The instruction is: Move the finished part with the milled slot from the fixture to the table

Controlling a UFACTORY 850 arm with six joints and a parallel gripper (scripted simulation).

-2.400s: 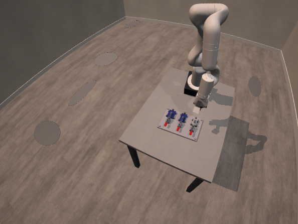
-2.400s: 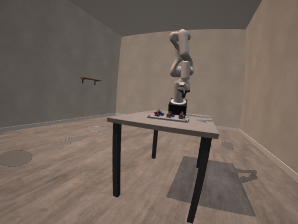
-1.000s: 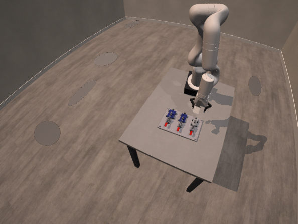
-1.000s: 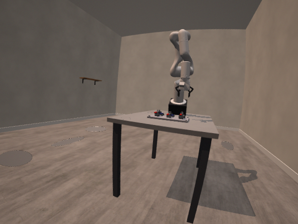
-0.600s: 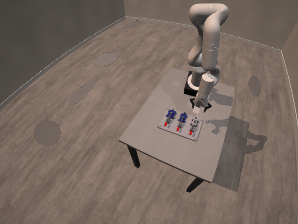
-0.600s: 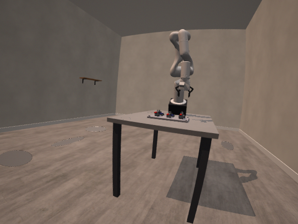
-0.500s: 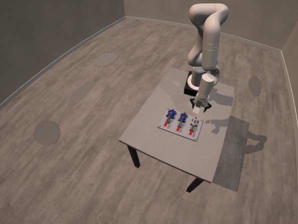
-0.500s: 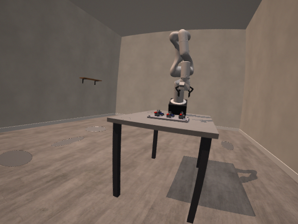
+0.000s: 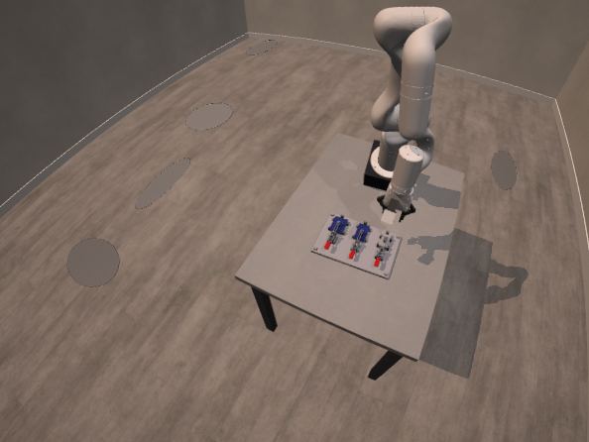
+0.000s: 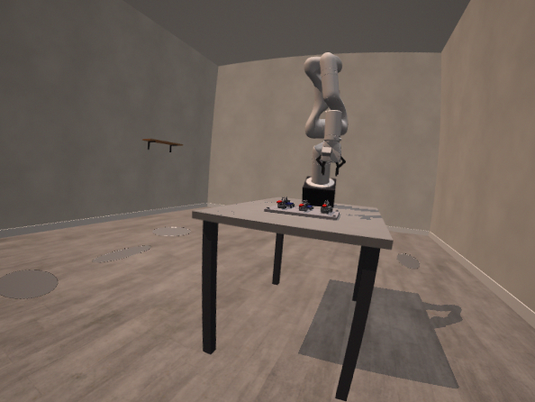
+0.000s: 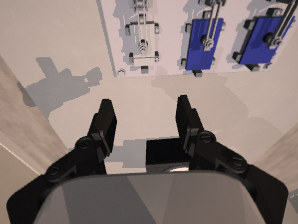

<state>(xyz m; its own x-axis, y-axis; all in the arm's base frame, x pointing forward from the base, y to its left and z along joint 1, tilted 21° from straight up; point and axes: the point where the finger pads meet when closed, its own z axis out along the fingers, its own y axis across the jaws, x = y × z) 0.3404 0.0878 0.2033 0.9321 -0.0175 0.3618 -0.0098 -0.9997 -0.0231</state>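
Gripper [image 9: 397, 214] [image 10: 330, 172] [image 11: 145, 108]: above table [image 9: 317, 287] [image 10: 288, 227] [image 11: 145, 95], fingers spread, nothing between | finished part [image 9: 387, 243] [image 11: 145, 44]: in end nest of fixture plate [image 9: 367, 265] [image 10: 302, 214] [image 11: 170, 60] | blue blanks: two, beside it in row.

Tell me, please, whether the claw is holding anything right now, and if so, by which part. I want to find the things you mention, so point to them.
Nothing is held: the claw [image 9: 395, 218] [image 10: 330, 173] [image 11: 145, 108] is open, with only a gap between its fingers, short of the fixture plate [image 9: 322, 248] [image 10: 299, 214] [image 11: 170, 65].
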